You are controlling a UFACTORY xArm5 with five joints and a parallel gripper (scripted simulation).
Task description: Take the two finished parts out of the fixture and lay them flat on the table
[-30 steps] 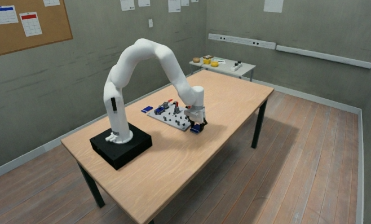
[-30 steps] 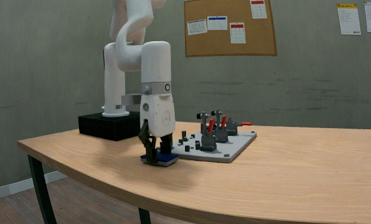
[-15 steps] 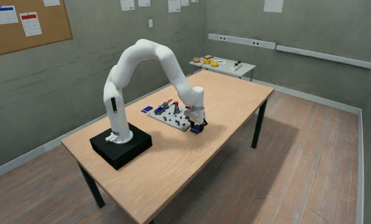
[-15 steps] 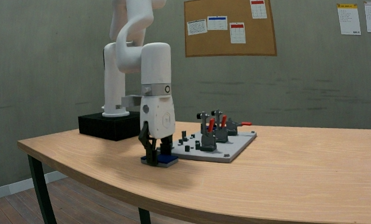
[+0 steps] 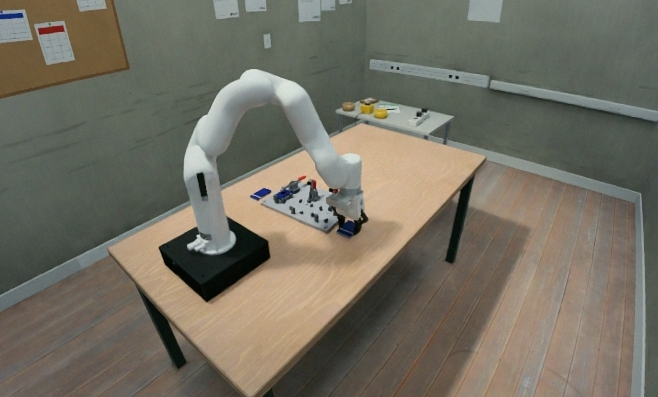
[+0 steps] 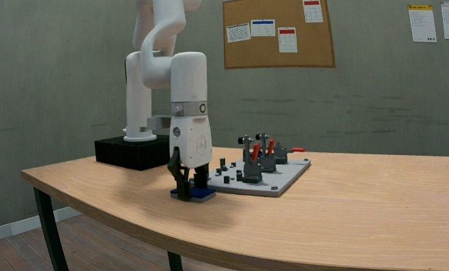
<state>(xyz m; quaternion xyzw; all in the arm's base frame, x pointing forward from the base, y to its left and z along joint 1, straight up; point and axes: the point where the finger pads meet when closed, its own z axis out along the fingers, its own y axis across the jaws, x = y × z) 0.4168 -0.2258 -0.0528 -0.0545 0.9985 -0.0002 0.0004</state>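
Note:
The grey fixture plate [image 5: 306,207] [image 6: 263,175] lies on the table with three red-handled toggle clamps. One blue part [image 5: 282,195] sits in the fixture under the far-left clamp [image 5: 294,186], whose handle lies flat. Another blue part [image 5: 260,193] lies flat on the table to the left of the plate. My gripper [image 5: 348,227] [image 6: 192,191] is shut on a third blue part [image 5: 346,229] [image 6: 195,193]. That part rests flat on the table just off the plate's near corner. The two other clamps [image 6: 256,158] stand with handles up.
The arm's black base [image 5: 214,257] stands at the table's left end. A small side table [image 5: 395,116] with yellow items stands by the back wall. Small dark locating pins [image 6: 226,170] stick up from the plate beside my gripper.

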